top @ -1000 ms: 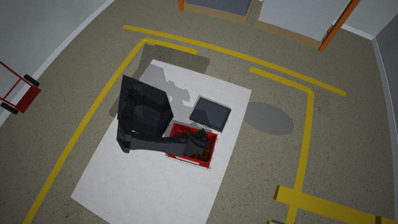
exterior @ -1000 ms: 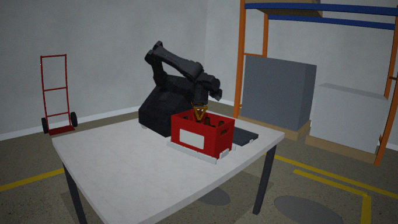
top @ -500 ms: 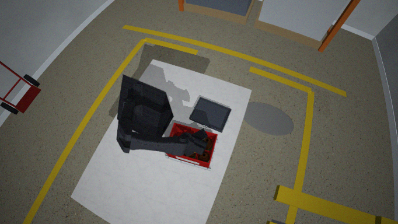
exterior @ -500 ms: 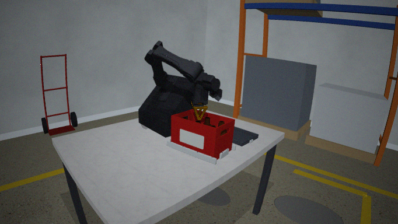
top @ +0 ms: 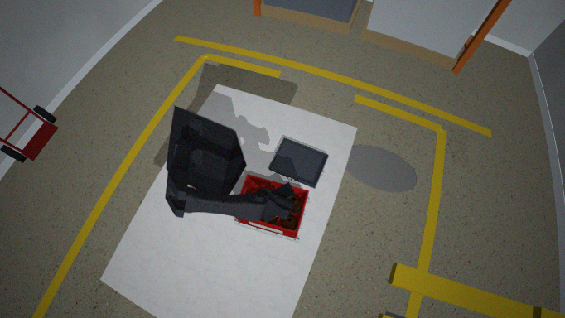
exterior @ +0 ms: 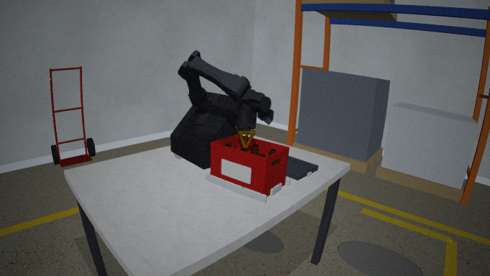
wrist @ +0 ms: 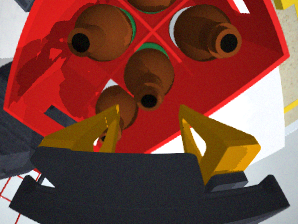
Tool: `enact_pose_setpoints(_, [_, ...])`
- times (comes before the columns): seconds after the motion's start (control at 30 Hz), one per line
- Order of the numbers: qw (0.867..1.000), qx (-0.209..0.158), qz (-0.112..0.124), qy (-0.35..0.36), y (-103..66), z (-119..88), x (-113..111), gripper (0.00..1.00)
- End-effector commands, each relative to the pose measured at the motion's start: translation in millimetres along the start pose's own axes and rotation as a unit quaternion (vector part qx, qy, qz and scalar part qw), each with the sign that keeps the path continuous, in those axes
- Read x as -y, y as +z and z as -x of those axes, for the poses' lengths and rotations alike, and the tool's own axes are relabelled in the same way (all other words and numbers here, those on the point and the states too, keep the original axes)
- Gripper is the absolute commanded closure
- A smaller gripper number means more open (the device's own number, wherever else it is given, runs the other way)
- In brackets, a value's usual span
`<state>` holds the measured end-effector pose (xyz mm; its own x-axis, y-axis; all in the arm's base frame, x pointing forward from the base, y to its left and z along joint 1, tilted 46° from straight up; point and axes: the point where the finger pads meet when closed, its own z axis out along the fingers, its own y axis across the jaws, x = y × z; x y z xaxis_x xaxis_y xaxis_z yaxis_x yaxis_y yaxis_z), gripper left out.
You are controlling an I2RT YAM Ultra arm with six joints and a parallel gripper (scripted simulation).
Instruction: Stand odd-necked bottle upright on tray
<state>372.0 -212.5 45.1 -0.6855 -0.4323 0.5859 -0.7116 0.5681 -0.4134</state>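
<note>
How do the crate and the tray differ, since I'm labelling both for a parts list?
The crate is red; the tray is dark grey. The crate has tall walls, while the tray is low and flat. The crate holds brown bottles; the tray has none on it. Both stand level on the table.

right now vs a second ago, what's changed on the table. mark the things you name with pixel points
Nothing visibly changed. The gripper (top: 287, 203) (exterior: 246, 145) (wrist: 149, 110) is still over the crate (top: 305, 203) (exterior: 274, 176) (wrist: 240, 75), open and holding nothing; nothing was grasped or let go. Crate and tray (top: 306, 162) (exterior: 301, 168) stayed put.
</note>
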Motion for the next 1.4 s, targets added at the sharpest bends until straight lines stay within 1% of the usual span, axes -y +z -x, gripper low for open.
enact_pose_setpoints(0.0, [1.000, 0.011, -0.008, -0.002, -10.9, 5, 1, 0.39])
enact_pose_setpoints(0.93, [1.000, 0.011, -0.008, -0.002, -10.4, 5, 1, 0.39])
enact_pose_setpoints(1.13, [1.000, 0.009, -0.006, -0.007, -5.3, 7, -4, 0.39])
enact_pose_setpoints(1.3, [1.000, 0.009, -0.006, -0.004, -2.5, 6, -1, 0.39])
enact_pose_setpoints(1.37, [1.000, 0.005, 0.000, -0.007, 3.0, 5, -5, 0.39])
